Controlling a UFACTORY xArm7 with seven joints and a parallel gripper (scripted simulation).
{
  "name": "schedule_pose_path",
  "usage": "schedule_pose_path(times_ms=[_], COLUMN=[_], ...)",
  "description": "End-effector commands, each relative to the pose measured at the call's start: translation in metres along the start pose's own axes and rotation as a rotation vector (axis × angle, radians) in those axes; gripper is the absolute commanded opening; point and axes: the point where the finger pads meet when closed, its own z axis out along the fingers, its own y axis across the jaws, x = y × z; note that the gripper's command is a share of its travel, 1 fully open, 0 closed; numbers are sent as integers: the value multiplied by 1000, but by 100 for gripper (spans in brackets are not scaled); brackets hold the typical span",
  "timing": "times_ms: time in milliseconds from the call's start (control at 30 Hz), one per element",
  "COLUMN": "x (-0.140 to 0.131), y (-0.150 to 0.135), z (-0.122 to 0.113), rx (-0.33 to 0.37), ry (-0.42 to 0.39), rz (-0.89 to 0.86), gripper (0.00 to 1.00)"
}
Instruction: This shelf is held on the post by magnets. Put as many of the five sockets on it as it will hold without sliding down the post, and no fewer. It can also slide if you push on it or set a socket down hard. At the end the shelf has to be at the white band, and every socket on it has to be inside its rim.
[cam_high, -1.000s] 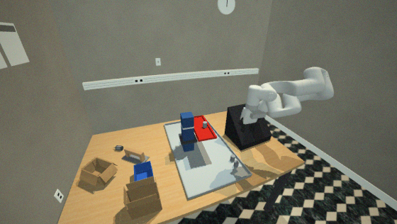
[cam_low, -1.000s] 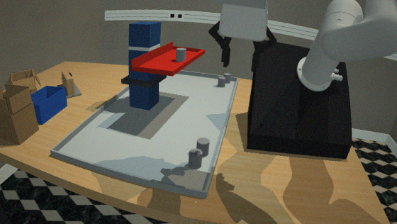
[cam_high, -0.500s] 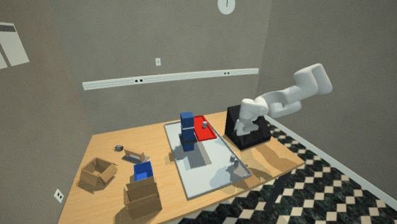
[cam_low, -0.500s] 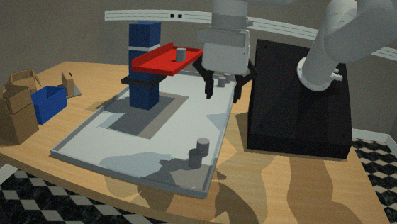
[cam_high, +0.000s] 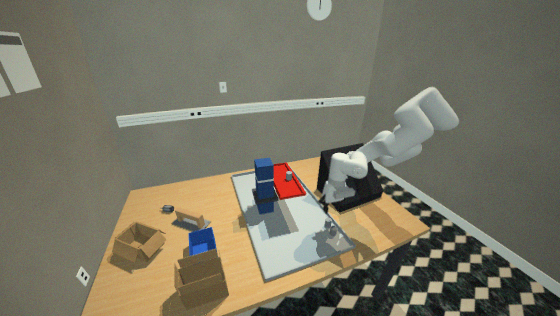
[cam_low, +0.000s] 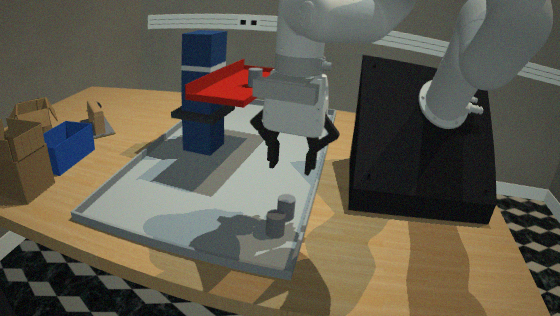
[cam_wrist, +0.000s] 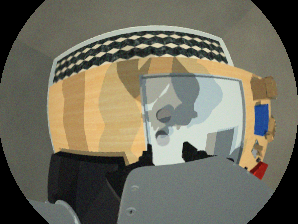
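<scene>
A red rimmed shelf (cam_low: 225, 85) hangs on the blue post (cam_low: 202, 90), just under the post's white band (cam_low: 202, 67); a black collar (cam_low: 202, 114) sits below it. One grey socket (cam_low: 255, 75) stands on the shelf inside the rim; it also shows in the top view (cam_high: 288, 175). Two more sockets (cam_low: 286, 204) (cam_low: 275, 223) stand close together at the near right of the grey tray (cam_low: 200, 185). My gripper (cam_low: 291, 161) hangs open and empty over the tray's right edge, right of the shelf and well above the tray floor. The gripper body hides the tray behind it.
A big black box (cam_low: 420, 145) stands just right of the tray, close to my arm. Cardboard boxes (cam_high: 200, 280) (cam_high: 139, 241) and a blue bin (cam_low: 70, 145) sit on the table's left side.
</scene>
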Motion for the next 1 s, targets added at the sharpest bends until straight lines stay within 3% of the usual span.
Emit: schedule_pose_path(times_ms=[0, 333, 967], x=[0, 0, 0], y=[3, 3, 3], z=[1, 2, 31], rx=[-4, -4, -4], ry=[1, 1, 1], rz=[0, 0, 0], gripper=[61, 61, 61])
